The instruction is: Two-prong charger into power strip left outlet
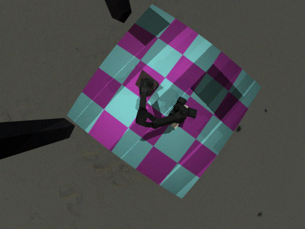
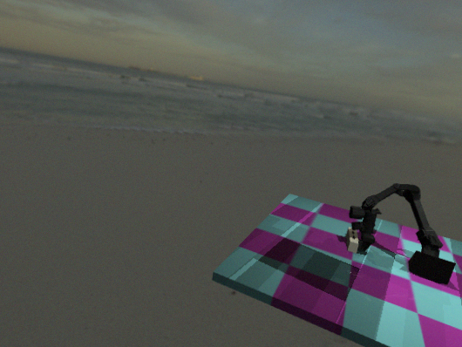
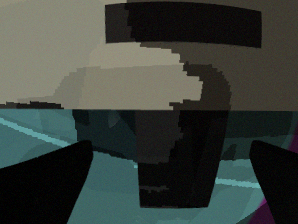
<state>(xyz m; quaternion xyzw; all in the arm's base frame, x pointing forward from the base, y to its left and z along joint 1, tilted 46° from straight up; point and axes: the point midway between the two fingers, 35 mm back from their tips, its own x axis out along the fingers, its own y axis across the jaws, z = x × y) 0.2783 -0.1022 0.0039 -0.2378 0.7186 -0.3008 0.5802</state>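
The beige power strip (image 3: 53, 43) (image 2: 352, 241) (image 1: 175, 125) stands on the checkered table, and in the wrist view it fills the upper half, with a long dark slot (image 3: 182, 24) in its face. The dark charger (image 3: 176, 163) sits just below that slot, its top end against the strip; its prongs are hidden. My gripper (image 3: 173, 151) (image 2: 365, 237) is open, its two dark fingers stand wide on either side of the charger without touching it. In the top view the arm's head (image 1: 184, 110) covers most of the strip.
The arm's black base (image 2: 431, 267) (image 1: 147, 83) sits on the magenta and teal checkered table (image 2: 305, 296) (image 1: 161, 170). Two dark blocks (image 1: 31, 135) (image 1: 118, 10) lie off the table's edges. Sand lies all around the table.
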